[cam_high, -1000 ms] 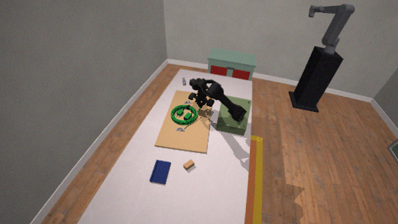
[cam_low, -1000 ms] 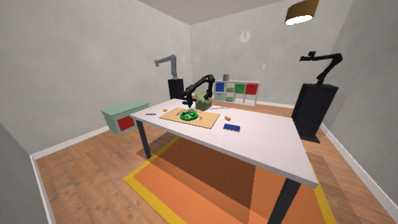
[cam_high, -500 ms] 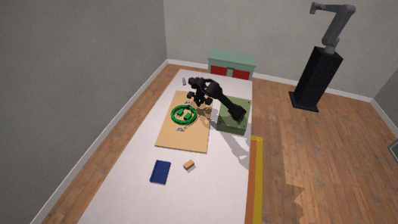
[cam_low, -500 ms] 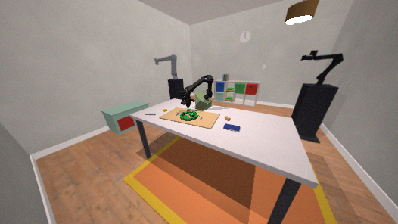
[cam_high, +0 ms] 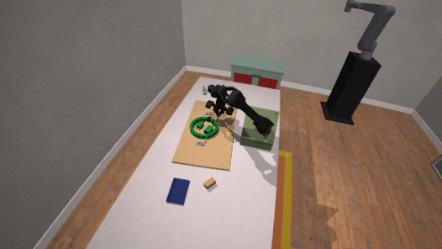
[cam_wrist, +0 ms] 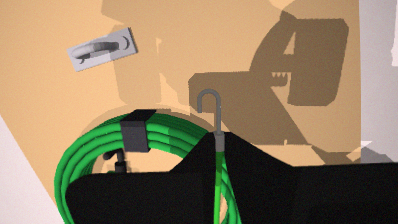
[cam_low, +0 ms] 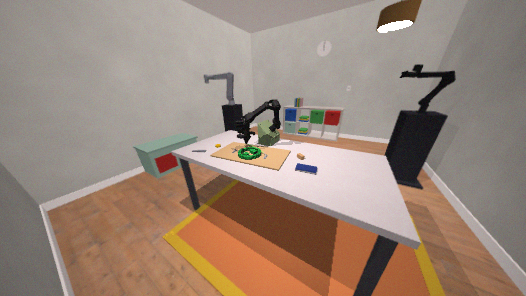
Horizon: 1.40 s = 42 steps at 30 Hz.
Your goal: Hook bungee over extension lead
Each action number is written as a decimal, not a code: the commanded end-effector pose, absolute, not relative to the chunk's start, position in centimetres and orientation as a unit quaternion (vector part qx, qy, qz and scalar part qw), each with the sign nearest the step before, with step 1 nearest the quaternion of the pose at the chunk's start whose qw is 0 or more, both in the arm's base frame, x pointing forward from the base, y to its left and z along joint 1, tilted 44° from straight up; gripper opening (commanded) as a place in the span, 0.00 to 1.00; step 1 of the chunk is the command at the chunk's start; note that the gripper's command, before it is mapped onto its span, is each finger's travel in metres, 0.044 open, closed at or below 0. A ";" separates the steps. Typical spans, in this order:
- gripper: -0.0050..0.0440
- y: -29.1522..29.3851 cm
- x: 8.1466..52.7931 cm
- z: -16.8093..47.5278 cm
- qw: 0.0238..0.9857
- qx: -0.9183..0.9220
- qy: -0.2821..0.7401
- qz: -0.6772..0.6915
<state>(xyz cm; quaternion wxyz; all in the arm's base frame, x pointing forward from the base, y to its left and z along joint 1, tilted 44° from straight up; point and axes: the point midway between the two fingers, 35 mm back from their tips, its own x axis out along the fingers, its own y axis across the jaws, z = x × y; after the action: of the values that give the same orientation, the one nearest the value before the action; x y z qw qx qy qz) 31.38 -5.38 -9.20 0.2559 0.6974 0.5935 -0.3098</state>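
Note:
The green coiled extension lead [cam_high: 202,124] [cam_low: 251,151] [cam_wrist: 85,150] lies on the tan board [cam_high: 201,153] [cam_wrist: 45,95], bound by a dark strap [cam_wrist: 135,131]. My gripper [cam_high: 218,112] [cam_low: 245,137] [cam_wrist: 218,139] is shut on the green bungee just behind its grey hook [cam_wrist: 219,115]. It holds the hook over the board just past the coil's far rim. One grey tie-down eye [cam_wrist: 102,49] sits on the board, off to the upper left of the hook and apart from it. The other eye [cam_high: 201,144] is at the coil's near side.
The arm stands on a green box [cam_high: 260,129] right of the board. A blue book [cam_high: 178,190] and a tan block [cam_high: 209,182] lie on the white table nearer the front. A small grey item [cam_high: 204,90] lies behind the board. A teal cabinet [cam_high: 257,69] stands past the table's end.

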 end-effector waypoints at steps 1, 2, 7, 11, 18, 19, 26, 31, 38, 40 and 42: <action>0.00 -6.3 32.4 -9.3 0.272 0.702 0.585 -0.302; 0.00 -6.4 32.5 -9.3 0.274 0.702 0.585 -0.300; 0.00 -6.8 33.2 -9.7 0.282 0.704 0.583 -0.292; 0.00 -7.0 33.4 -9.8 0.286 0.705 0.582 -0.289; 0.00 -7.5 34.2 -10.3 0.299 0.707 0.579 -0.276; 0.00 -7.6 34.4 -10.4 0.300 0.707 0.579 -0.275; 0.00 -8.1 35.0 -10.9 0.312 0.708 0.576 -0.264; 0.00 -8.5 35.5 -11.2 0.319 0.709 0.574 -0.257; 0.00 -9.2 36.2 -11.9 0.334 0.710 0.570 -0.243; 0.00 -9.4 36.5 -12.1 0.338 0.711 0.569 -0.239; 0.00 -9.5 36.7 -12.2 0.342 0.711 0.567 -0.235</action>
<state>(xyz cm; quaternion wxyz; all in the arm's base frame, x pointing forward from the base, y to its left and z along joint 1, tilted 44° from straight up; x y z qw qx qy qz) 35.91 -7.35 -11.79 0.3184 0.7095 0.5854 -0.2292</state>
